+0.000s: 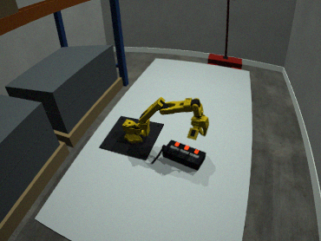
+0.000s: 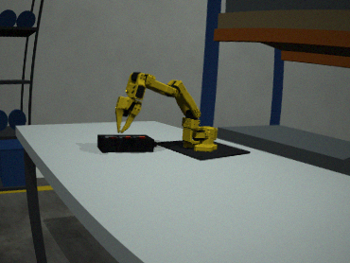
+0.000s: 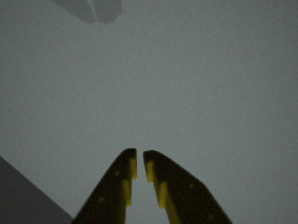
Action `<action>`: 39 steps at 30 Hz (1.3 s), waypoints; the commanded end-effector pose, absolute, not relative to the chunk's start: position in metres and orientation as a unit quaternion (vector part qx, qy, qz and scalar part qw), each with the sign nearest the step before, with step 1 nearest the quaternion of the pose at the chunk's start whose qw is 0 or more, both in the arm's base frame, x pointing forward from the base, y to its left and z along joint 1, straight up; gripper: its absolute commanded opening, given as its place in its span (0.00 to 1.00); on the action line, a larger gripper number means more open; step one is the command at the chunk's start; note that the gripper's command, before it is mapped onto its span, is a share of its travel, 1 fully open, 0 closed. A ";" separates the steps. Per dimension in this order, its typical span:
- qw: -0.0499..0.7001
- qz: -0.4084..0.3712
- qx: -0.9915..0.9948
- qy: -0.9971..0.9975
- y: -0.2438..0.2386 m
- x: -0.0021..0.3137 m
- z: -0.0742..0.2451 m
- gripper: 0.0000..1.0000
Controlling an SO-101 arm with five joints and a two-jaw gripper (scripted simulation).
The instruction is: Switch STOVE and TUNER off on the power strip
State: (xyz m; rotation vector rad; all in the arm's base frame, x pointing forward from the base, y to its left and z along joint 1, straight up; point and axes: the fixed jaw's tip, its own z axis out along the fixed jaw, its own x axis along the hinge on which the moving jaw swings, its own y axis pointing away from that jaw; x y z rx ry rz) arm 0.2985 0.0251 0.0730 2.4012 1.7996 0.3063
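Observation:
The black power strip (image 1: 184, 153) lies the right way up on the white table, just in front of the arm's base. Three switches glow red on its top. It also shows in the exterior view (image 2: 125, 142). My gripper (image 1: 193, 134) is shut and empty. It hangs a little above the strip's far edge, fingers pointing down (image 2: 122, 129). In the wrist view the closed yellow fingertips point at bare table. The strip is out of the wrist view. The switch labels cannot be read.
The arm's base stands on a black mat (image 1: 131, 138). The strip's cable (image 1: 157, 157) runs toward the mat. Grey crates (image 1: 61, 82) and a blue shelf post (image 1: 118, 41) stand to the left of the table.

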 end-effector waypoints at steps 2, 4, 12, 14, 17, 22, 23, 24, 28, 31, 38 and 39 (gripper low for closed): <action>0.057 0.094 0.788 0.606 0.030 0.297 0.070 0.00; 0.057 0.094 0.788 0.606 0.030 0.297 0.070 0.00; 0.057 0.094 0.788 0.606 0.030 0.297 0.069 0.00; 0.057 0.093 0.790 0.603 0.028 0.297 0.069 0.00; 0.057 0.091 0.796 0.596 0.022 0.297 0.069 0.00; 0.057 0.085 0.813 0.573 0.005 0.295 0.066 0.00; 0.057 0.084 0.817 0.567 0.001 0.295 0.066 0.00; 0.057 0.082 0.821 0.562 -0.003 0.294 0.065 0.00; 0.056 0.080 0.829 0.550 -0.012 0.293 0.064 0.00; 0.056 0.076 0.840 0.535 -0.023 0.290 0.063 0.00; 0.055 0.072 0.852 0.516 -0.035 0.287 0.061 0.00; 0.055 0.072 0.852 0.515 -0.036 0.287 0.061 0.00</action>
